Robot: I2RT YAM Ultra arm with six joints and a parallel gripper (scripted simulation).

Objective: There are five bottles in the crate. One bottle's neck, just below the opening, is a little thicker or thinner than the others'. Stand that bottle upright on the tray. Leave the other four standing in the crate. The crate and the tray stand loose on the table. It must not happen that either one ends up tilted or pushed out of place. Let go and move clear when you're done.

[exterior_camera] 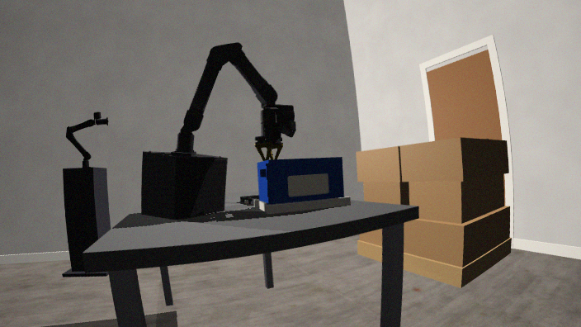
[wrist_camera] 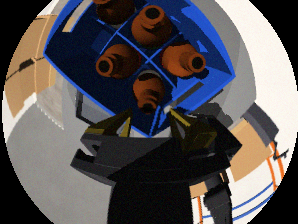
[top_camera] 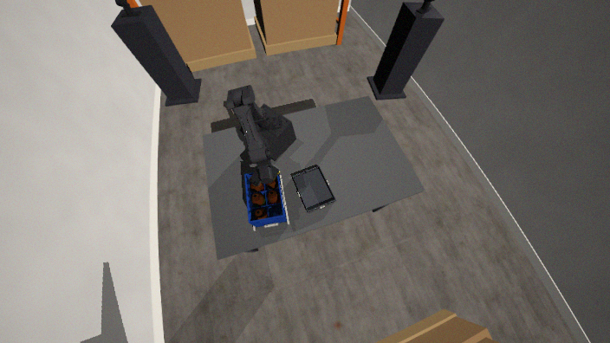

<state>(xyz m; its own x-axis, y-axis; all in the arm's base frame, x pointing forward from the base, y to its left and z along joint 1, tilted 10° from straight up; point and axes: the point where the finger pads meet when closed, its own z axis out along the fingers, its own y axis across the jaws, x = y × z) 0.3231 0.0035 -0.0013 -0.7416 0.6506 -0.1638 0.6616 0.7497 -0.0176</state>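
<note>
A blue crate [top_camera: 267, 202] stands on the grey table and holds five brown bottles; it also shows in the side view [exterior_camera: 301, 179]. The dark tray [top_camera: 313, 188] lies empty to the right of the crate. My gripper [exterior_camera: 269, 154] hangs pointing down over the crate's end nearest the arm's base, with its fingertips just above the rim. In the wrist view the gripper [wrist_camera: 148, 119] is open, with its fingers either side of the nearest bottle [wrist_camera: 148, 91] and above it. Other bottles [wrist_camera: 153, 23] stand beyond it. One far cell [top_camera: 275, 210] is empty.
The arm's black base box [exterior_camera: 183, 183] stands on the table behind the crate. Two black camera pillars [top_camera: 400, 48] and cardboard boxes [exterior_camera: 433, 206] stand on the floor around the table.
</note>
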